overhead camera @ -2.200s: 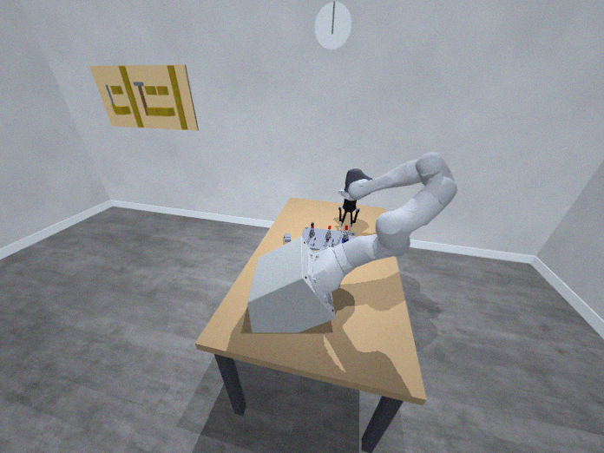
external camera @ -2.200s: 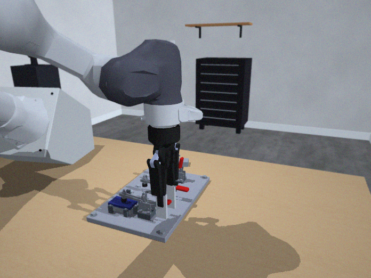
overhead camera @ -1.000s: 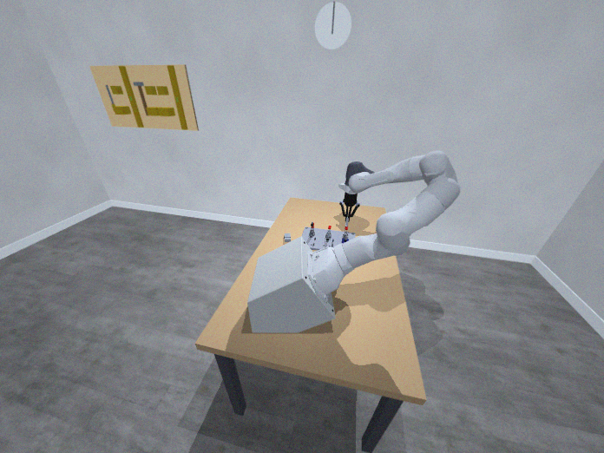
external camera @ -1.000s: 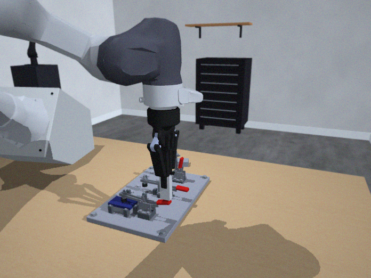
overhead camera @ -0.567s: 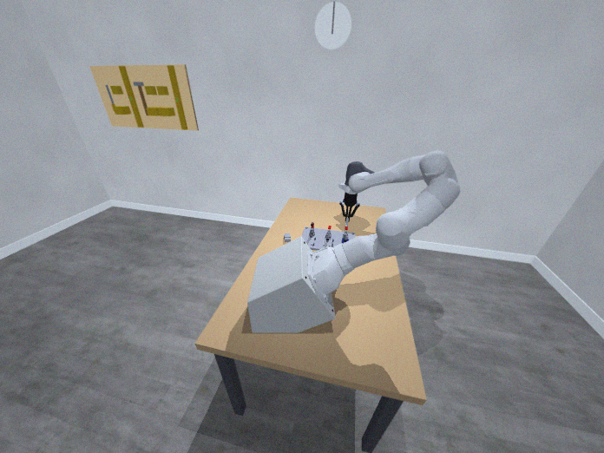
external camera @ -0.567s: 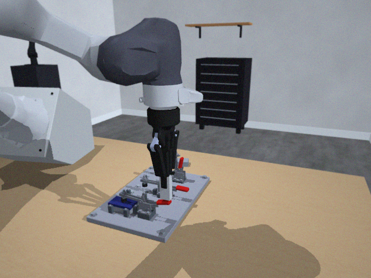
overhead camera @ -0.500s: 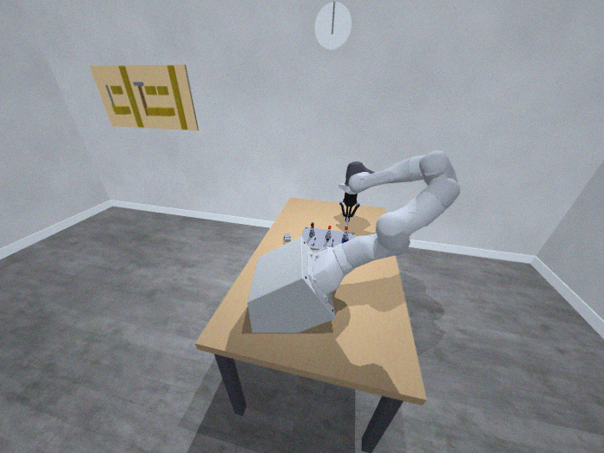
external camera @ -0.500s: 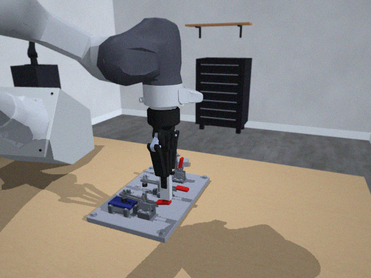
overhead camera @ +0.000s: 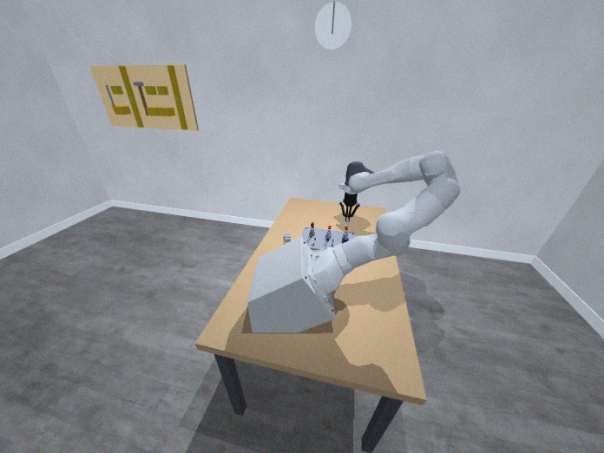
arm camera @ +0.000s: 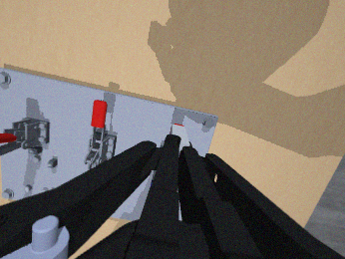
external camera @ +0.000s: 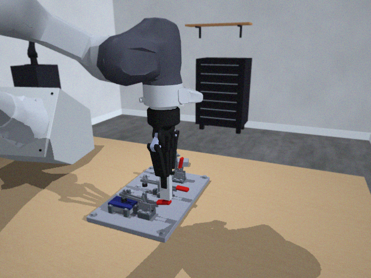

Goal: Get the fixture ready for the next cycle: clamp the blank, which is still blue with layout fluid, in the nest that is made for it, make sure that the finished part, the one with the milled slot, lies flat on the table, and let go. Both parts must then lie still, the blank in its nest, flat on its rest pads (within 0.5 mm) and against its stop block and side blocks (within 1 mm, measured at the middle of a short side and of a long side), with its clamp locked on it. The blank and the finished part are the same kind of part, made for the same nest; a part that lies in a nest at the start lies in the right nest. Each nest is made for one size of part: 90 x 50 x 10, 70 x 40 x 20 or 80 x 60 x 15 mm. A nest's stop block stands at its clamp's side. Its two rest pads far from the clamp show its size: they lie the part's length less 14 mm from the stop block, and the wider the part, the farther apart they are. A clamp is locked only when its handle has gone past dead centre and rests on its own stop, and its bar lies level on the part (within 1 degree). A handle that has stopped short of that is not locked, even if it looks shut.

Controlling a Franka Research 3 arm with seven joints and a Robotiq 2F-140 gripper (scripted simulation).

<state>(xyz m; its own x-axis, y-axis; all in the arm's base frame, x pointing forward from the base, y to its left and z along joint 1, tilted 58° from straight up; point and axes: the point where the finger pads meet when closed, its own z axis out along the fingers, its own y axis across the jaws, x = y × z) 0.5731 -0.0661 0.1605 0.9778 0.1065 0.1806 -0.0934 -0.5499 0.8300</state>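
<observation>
End effector (external camera: pixel 166 191) closed, empty | we are pressing fingertips down on near clamp's red handle (external camera: pixel 163 202), lower centre | blue blank (external camera: pixel 122 203) lying left of it

Tan wooden table (external camera: pixel 269 209), pale grey fixture plate (external camera: pixel 191 191) at the frame's centre, blue blank (external camera: pixel 122 202) at its lower left, red clamp handles (external camera: pixel 182 188), black gripper (external camera: pixel 166 187) with light grey pads, dark grey wrist housing (external camera: pixel 140 50), white arm (overhead camera: pixel 419 194), black drawer cabinet (external camera: pixel 223 92) at upper right.

Grey walls, grey floor — a black drawer cabinet (external camera: pixel 223 92) under a wall shelf (external camera: pixel 218 24).
</observation>
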